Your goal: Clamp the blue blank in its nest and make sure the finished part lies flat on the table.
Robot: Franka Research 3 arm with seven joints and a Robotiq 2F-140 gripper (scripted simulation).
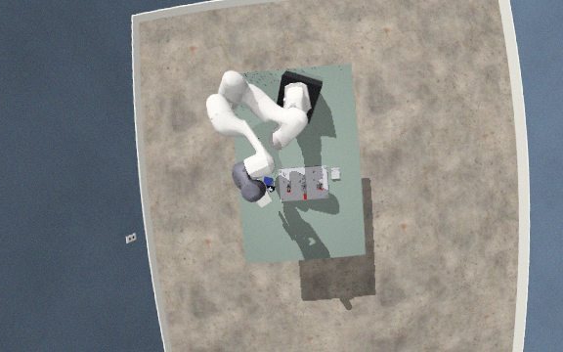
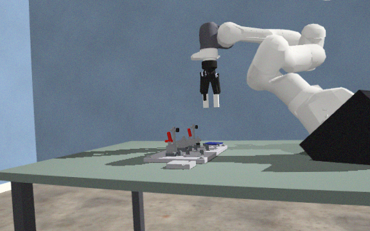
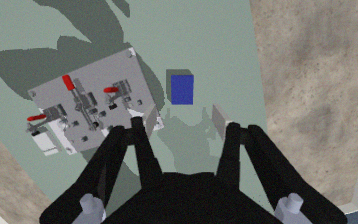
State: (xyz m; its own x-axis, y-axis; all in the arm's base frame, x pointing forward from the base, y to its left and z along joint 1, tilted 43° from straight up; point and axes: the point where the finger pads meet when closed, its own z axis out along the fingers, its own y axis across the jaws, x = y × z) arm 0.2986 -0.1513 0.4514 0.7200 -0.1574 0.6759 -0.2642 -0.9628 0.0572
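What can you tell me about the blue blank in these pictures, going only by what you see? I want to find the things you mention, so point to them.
The blank (image 1: 268, 181) (image 2: 214, 143) (image 3: 182, 90) is a plain block, its top face a flat, even deep blue and rectangular in outline. It lies flat on the green table, beside the fixture plate and outside every nest. No clamp or gripper finger touches it. Its material and its exact thickness cannot be told from these views.

Shows in the wrist view a plain blue blank (image 1: 268, 181) (image 2: 214, 143) (image 3: 182, 90) flat at upper centre, a pale finished part (image 1: 335, 174) (image 2: 180, 165) (image 3: 45, 143) flat at left.
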